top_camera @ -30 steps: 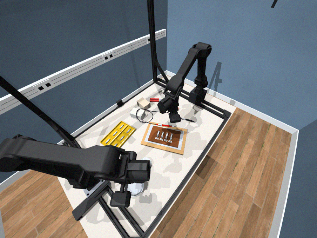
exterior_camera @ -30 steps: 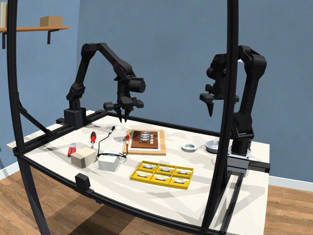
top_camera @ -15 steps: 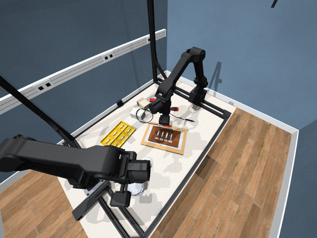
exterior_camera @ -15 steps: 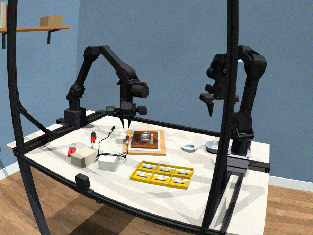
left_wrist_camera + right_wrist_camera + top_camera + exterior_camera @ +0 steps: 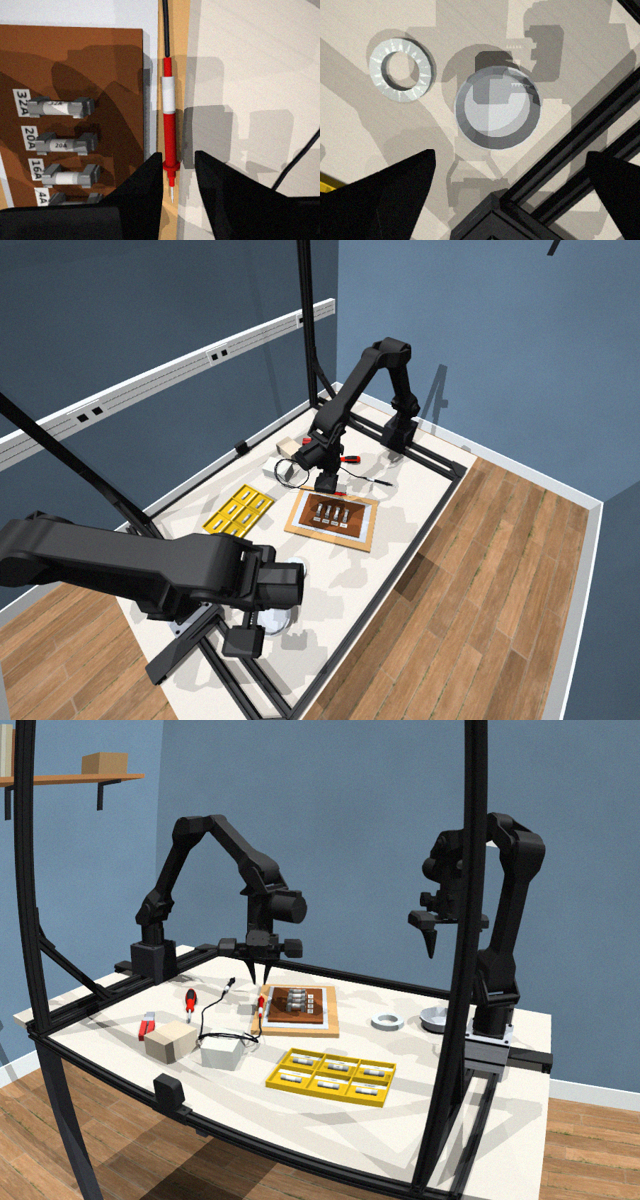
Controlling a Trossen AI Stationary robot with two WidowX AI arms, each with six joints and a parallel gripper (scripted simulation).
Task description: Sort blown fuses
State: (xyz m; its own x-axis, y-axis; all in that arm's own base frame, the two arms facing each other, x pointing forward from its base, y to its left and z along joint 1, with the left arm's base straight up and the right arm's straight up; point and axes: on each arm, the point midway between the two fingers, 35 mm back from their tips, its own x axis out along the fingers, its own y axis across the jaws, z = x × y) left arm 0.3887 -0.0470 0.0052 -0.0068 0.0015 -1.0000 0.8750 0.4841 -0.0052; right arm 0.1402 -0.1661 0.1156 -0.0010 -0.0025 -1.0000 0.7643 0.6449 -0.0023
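Observation:
My left gripper (image 5: 260,983) (image 5: 178,158) is slightly open and empty, above the red probe (image 5: 339,493) (image 5: 260,1007) (image 5: 170,138), which lies along the wooden board's edge (image 5: 326,537) (image 5: 294,1033). Its lamp band (image 5: 168,95) is white. Clip pairs labelled 32A, 20A, 16A and 4A hold a 32A fuse (image 5: 55,108), a 20A fuse (image 5: 60,145) and a fuse with no readable print (image 5: 66,178); the 4A pair is partly hidden. The black probe (image 5: 382,481) (image 5: 227,985) lies beside the board. My right gripper (image 5: 509,157) is wide open above the scrap dish (image 5: 432,1020) (image 5: 494,110), with no fuse visible inside.
A yellow tray (image 5: 320,1096) holds several fuses in compartments. A pale ring (image 5: 387,1026) (image 5: 376,71) lies by the dish. A white block (image 5: 219,1055), a wooden block (image 5: 165,1045), a screwdriver (image 5: 190,999) and a red-handled tool (image 5: 146,1028) lie beyond the looped cable (image 5: 227,1035).

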